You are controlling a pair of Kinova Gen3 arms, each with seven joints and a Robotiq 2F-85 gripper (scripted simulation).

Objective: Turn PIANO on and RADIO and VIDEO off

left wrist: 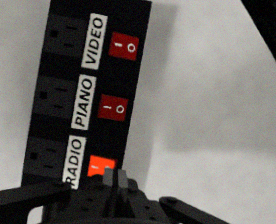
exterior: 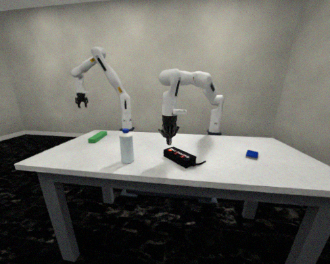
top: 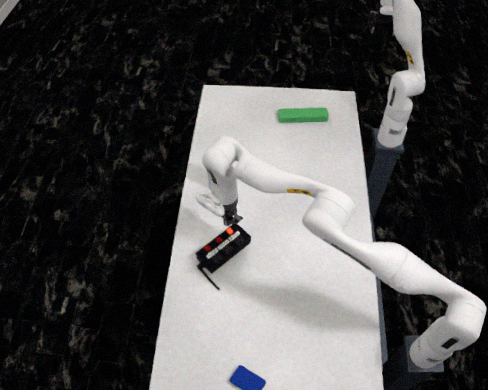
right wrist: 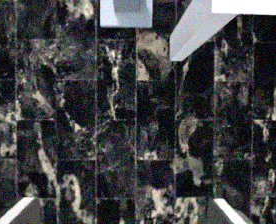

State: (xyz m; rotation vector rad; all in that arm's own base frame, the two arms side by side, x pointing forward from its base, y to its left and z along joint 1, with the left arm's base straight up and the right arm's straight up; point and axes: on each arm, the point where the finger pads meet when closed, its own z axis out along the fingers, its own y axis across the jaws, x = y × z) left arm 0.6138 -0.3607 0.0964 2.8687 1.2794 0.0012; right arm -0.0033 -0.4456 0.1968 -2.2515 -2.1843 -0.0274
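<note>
Black and upright on the white bench [top: 284, 310] [exterior: 226, 176], the power strip [top: 224, 248] [exterior: 179, 157] [left wrist: 89, 100] awaits your left hand [top: 231, 222] [exterior: 169, 143] [left wrist: 112, 183], closed on nothing above lit RADIO, apparently poised to press its O side; dark PIANO should follow.

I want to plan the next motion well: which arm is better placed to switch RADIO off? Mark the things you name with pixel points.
Left, I judge. Its shut tool [top: 232, 221] [exterior: 169, 143] [left wrist: 116, 179] is just above the lit RADIO switch [top: 230, 230] [left wrist: 102, 164]. The right tool [exterior: 82, 105] is open and far away, beyond the green block [top: 303, 115] [exterior: 97, 137].
</note>
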